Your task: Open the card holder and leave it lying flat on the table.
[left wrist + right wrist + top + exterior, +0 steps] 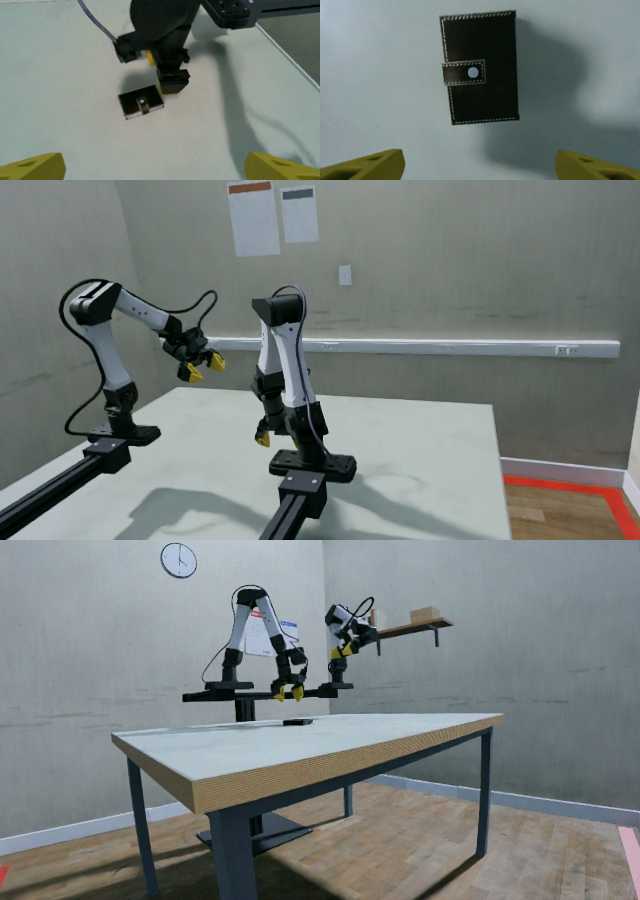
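The dark card holder lies closed and flat on the table. It has pale stitching. Its strap is folded over the top at one long edge, with a round pale snap. The top view does not show the holder. My right gripper is open and empty, pointing down above the table near the holder. My left gripper is open and empty, higher up and off to the side, its camera facing the holder.
In the left wrist view the right arm reaches over the table beside the holder's far side. Both arms stand on a black rail at one table edge. A wall shelf holds a box, away from the table.
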Available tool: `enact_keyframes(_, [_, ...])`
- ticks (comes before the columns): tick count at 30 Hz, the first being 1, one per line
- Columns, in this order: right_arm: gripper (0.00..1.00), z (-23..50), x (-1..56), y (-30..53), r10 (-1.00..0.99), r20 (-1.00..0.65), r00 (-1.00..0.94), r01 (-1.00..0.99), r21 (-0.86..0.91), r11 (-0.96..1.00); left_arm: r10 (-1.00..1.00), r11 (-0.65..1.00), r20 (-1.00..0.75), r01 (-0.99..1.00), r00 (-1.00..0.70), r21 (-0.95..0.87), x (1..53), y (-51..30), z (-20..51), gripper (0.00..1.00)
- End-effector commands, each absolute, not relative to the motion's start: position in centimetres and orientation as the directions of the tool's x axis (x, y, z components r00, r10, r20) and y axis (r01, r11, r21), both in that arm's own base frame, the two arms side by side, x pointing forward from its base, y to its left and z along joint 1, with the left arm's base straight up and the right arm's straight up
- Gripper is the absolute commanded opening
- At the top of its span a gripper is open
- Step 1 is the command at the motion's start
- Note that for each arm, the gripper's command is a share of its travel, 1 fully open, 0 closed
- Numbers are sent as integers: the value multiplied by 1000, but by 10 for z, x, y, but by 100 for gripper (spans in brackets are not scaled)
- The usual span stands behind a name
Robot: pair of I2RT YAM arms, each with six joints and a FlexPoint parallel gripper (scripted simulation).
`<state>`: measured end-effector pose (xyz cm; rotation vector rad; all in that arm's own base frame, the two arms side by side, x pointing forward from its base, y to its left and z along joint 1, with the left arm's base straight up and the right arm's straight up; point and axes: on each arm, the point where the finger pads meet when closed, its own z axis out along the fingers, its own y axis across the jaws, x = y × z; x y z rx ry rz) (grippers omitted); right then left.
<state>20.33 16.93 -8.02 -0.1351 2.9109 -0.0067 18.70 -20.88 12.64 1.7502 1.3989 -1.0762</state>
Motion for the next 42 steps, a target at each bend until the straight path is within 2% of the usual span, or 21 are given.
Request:
enact_keyframes(1, [94, -94, 211, 179, -161, -153, -975, -166, 20, 986, 422, -238, -898, 971, 127, 26, 192, -214, 137, 100])
enact_keyframes(9, [94, -130, 213, 167, -186, -15, -982, -186, 4, 982, 511, -207, -859, 975, 35, -84, 187, -208, 99, 100])
enact_keyframes(36, [94, -171, 226, 171, -172, -13, -985, -172, 0, 985, 581, -34, -779, 950, -235, -311, 197, -210, 41, 100])
enact_keyframes(37, [86, -172, 224, 170, -172, -9, -985, -172, -2, 985, 581, -26, -777, 948, -245, -319, 197, -210, 39, 100])
enact_keyframes(42, [73, -162, 231, 175, -172, -41, -984, -172, 14, 985, 571, 5, -768, 937, -290, -350, 200, -212, 35, 100])
